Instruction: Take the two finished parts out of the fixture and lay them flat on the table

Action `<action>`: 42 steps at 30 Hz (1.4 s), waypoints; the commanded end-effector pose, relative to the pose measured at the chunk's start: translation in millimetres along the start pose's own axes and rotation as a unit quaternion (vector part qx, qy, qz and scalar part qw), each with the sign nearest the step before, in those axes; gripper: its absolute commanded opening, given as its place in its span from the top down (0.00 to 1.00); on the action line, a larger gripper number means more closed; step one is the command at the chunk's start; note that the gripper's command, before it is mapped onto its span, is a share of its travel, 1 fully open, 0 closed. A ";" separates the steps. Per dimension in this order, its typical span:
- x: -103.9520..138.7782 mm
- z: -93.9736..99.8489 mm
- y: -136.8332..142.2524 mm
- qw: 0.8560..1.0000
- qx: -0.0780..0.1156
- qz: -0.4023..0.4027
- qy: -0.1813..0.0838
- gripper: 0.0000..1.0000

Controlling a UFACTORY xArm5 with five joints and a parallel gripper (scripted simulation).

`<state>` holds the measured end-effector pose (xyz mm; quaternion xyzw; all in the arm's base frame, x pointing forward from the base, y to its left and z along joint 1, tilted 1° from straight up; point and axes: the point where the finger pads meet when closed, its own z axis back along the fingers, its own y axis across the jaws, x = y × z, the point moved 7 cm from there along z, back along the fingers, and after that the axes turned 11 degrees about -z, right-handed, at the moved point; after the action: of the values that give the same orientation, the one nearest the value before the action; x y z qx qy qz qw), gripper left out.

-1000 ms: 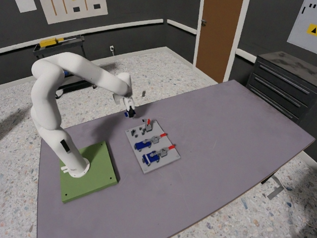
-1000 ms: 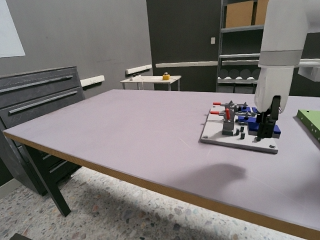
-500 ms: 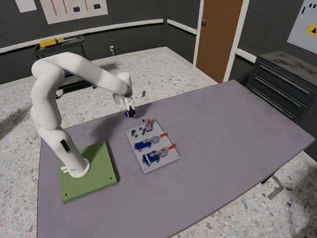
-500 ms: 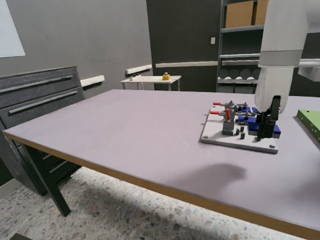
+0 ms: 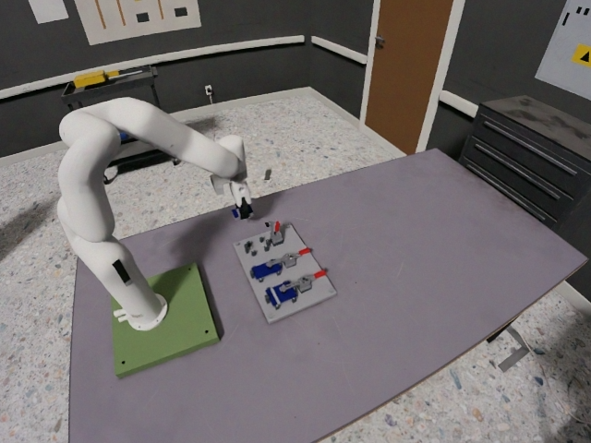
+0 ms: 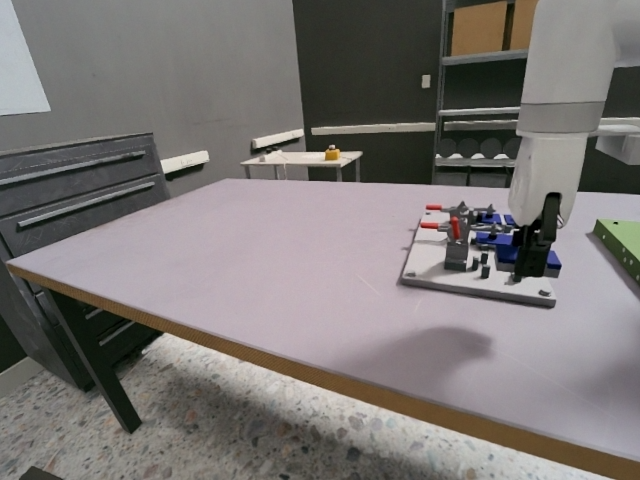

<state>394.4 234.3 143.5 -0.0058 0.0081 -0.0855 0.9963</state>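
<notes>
A white robot arm holds a blue block (image 5: 235,212) pinched in its gripper (image 5: 244,213), raised above the purple worktop (image 5: 405,247) just beyond the far end of the grey fixture plate (image 5: 319,281). The far clamp (image 5: 275,232) stands open, its station vacated. Two blue blocks remain clamped: the nearer one (image 5: 282,293) shows a pale slot, the middle one (image 5: 264,269) looks plain. One part lifted, not yet laid down; one to go.
</notes>
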 end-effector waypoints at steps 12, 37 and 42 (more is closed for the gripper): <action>0.9 -18.0 1.0 1.000 0.001 0.000 -0.002 1.00; 0.7 -67.8 1.6 1.000 0.001 0.000 -0.002 1.00; 0.7 -74.9 1.7 1.000 0.001 0.000 -0.002 1.00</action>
<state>392.7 234.2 71.2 -0.0059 0.0082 -0.0855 0.9963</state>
